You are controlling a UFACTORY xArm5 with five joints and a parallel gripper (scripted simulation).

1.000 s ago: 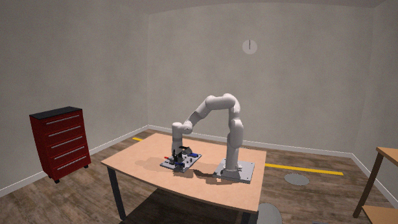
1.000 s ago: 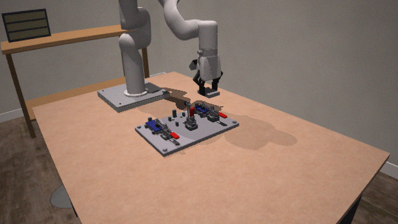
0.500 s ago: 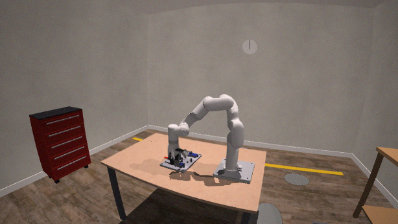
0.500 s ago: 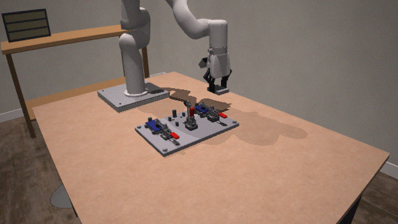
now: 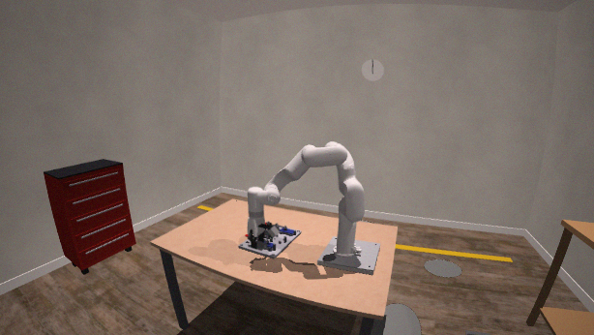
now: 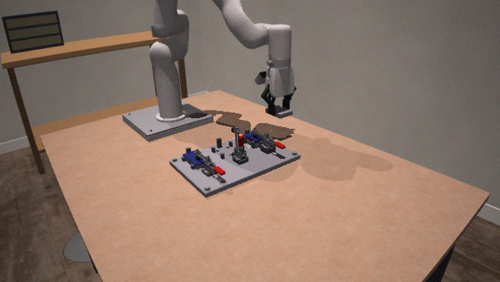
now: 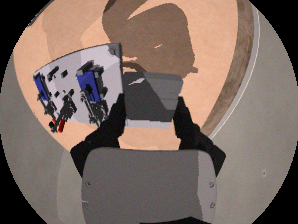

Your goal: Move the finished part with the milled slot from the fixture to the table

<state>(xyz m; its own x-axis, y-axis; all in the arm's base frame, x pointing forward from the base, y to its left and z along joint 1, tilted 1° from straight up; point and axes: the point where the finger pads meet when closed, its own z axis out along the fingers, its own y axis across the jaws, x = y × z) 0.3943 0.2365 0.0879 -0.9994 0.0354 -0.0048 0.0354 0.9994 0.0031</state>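
Above the tan wooden desk (image 5: 203, 242) (image 6: 260, 228) (image 7: 145, 141), just beyond one end of the flat grey metal fixture plate (image 5: 261, 251) (image 6: 260, 169) (image 7: 112, 75), the black-fingered pincer (image 6: 279, 110) (image 7: 150, 103) of the white jointed arm (image 5: 325, 156) (image 6: 244, 28) is hanging with its fingers pointing down. The pincer is standing partly open, its fingers closing on opposite edges of the finished part, a grey rectangular metal block (image 6: 283, 112) (image 7: 152, 100). The block is hovering clear of the desk, lying roughly level between the fingertips; its milled slot is not showing distinctly.

On the fixture plate, two blue rectangular blanks are sitting in the outer nests: one (image 6: 192, 158) (image 7: 42, 88) at the end away from the pincer, the other (image 6: 253, 137) (image 7: 89, 86) at the end nearer it. Beside each, a dark metal clamp with a red handle is lying low, its arm reaching over the blue top; whether either is locked cannot be told. Between them, the middle clamp (image 6: 240, 156) is standing upright with its red handle (image 6: 241, 141) raised, beside the middle nest, which is holding no part.
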